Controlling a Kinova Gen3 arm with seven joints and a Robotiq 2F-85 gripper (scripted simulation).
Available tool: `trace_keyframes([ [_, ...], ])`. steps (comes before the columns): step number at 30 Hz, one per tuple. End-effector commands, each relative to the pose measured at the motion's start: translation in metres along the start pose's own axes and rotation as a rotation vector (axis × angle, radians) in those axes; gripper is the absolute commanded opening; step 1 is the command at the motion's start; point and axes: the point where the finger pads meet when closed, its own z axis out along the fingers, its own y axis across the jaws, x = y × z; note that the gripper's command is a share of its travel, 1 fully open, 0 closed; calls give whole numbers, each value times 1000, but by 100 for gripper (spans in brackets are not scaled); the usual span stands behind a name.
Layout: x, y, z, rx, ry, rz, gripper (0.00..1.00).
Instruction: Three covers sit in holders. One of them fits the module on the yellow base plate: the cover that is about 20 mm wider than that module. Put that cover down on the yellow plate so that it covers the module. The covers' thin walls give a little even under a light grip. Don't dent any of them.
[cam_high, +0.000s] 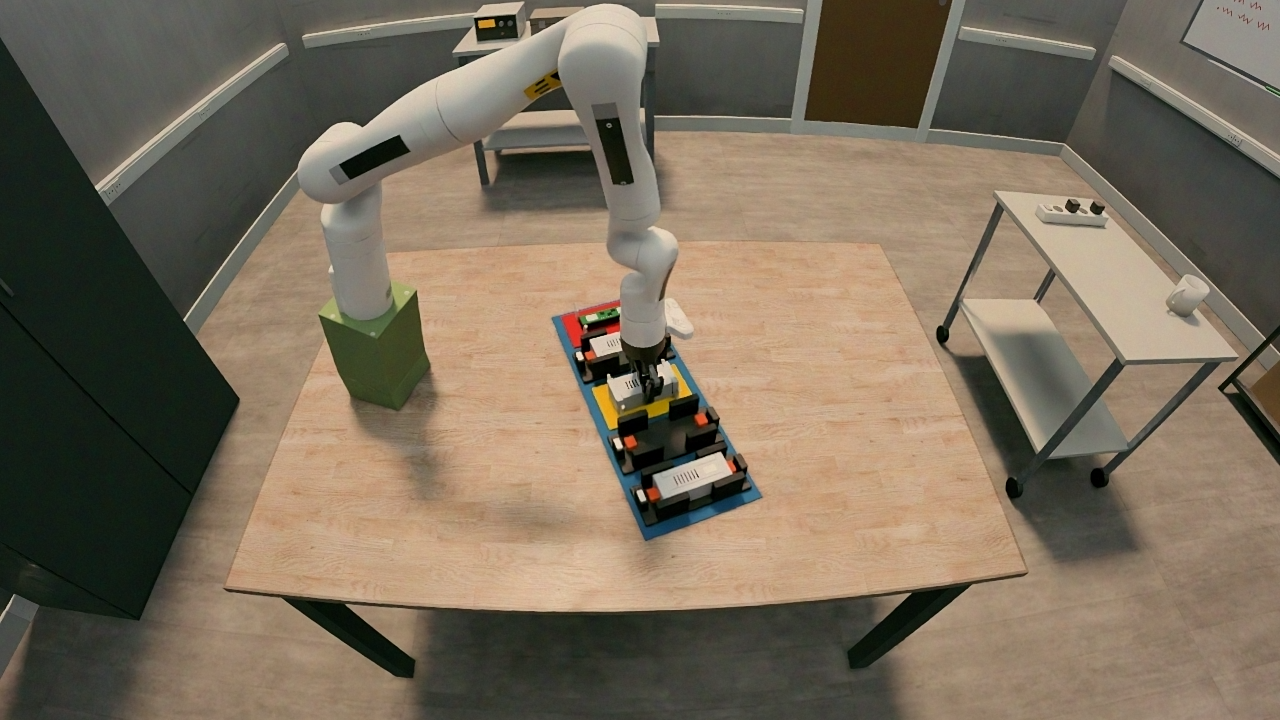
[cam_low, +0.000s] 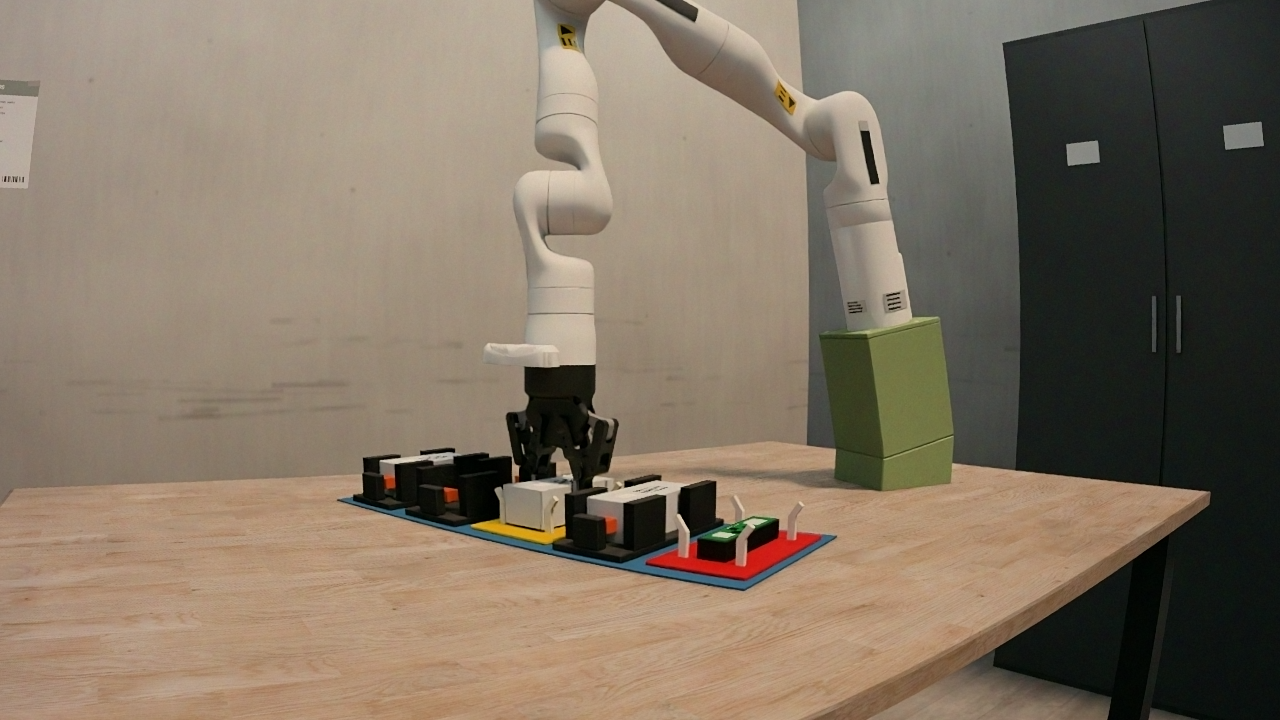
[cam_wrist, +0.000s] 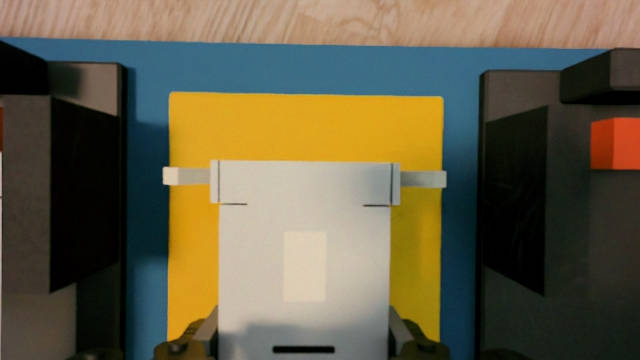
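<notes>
My gripper (cam_high: 646, 385) (cam_low: 562, 474) (cam_wrist: 304, 331) is shut on a white cover (cam_high: 626, 386) (cam_low: 534, 503) (cam_wrist: 304, 260), gripping its two long walls from above. The cover is over the middle of the yellow plate (cam_high: 610, 416) (cam_low: 514, 531) (cam_wrist: 305, 125), very low. I cannot tell whether it touches the plate. The module is hidden under the cover. Two white guide posts (cam_wrist: 177, 176) (cam_wrist: 425, 179) stick out at the cover's far end. The walls look straight in the wrist view.
On the blue board (cam_high: 707, 514) (cam_wrist: 300, 65), an empty black holder (cam_high: 666, 434) (cam_low: 456, 492) stands next to the yellow plate. A holder beyond it holds a wide cover (cam_high: 689, 479) (cam_low: 402, 465). On the other side are a small cover (cam_high: 604, 344) (cam_low: 640, 505) and a red plate (cam_low: 778, 548).
</notes>
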Motion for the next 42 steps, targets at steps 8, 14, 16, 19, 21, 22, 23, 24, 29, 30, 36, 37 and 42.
trace_keyframes([
  [8, 1, 0, -1, -1, 2, 0, 100],
  [14, 1, 0, -1, -1, 2, 0, 100],
  [16, 1, 0, -1, -1, 2, 0, 100],
  [19, 1, 0, -1, -1, 2, 0, 100],
  [21, 1, 0, -1, -1, 2, 0, 100],
  [22, 1, 0, -1, -1, 2, 0, 100],
  [23, 1, 0, -1, -1, 2, 0, 100],
  [24, 1, 0, -1, -1, 2, 0, 100],
  [29, 1, 0, -1, -1, 2, 0, 100],
  [30, 1, 0, -1, -1, 2, 0, 100],
  [36, 1, 0, -1, -1, 2, 0, 100],
  [37, 1, 0, -1, -1, 2, 0, 100],
  [42, 1, 0, -19, -1, 2, 0, 100],
])
